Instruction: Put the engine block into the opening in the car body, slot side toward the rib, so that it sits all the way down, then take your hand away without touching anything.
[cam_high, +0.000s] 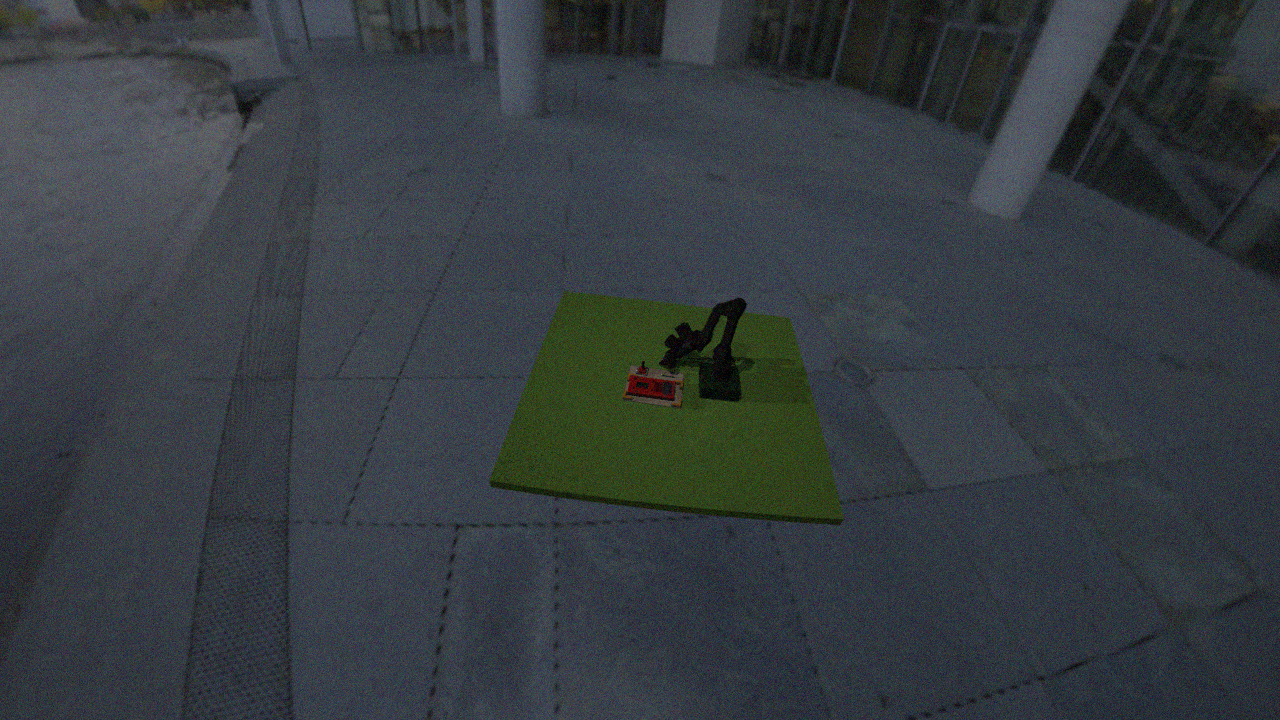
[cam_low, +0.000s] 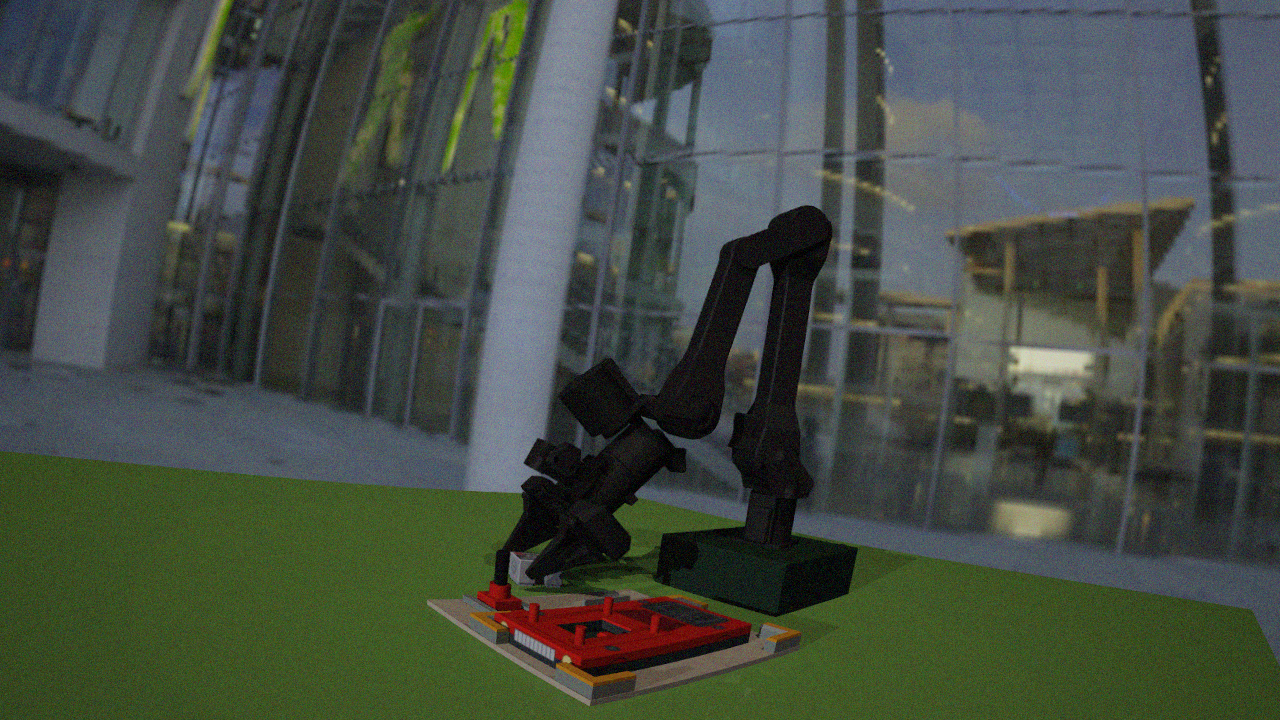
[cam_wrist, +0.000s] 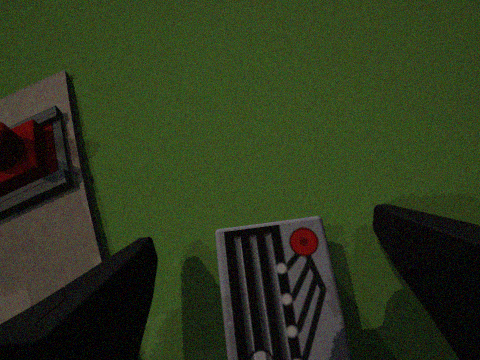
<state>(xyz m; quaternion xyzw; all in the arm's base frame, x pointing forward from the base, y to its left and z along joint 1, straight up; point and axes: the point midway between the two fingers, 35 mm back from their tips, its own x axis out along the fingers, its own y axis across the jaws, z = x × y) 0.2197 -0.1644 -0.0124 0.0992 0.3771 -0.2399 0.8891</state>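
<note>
a flat, square-cornered slab in bright grass green (cam_high: 662, 456) (cam_low: 223, 573) (cam_wrist: 200, 100) carries the scene in low evening light, its plain surface darkened by shadows. a thin, rectangular beige board (cam_high: 648, 405) (cam_low: 675, 677) (cam_wrist: 45, 225) lies flat on it. near one end of the board, with a strip of green between, sits a low, boxy dark-green base block (cam_high: 707, 392) (cam_low: 810, 586). a small, pale grey engine block with black stripes and a red disc (cam_low: 521, 569) (cam_wrist: 280, 290) appears to rest directly on the green, apart from the board, though the dim light blurs its lower edge.
</note>
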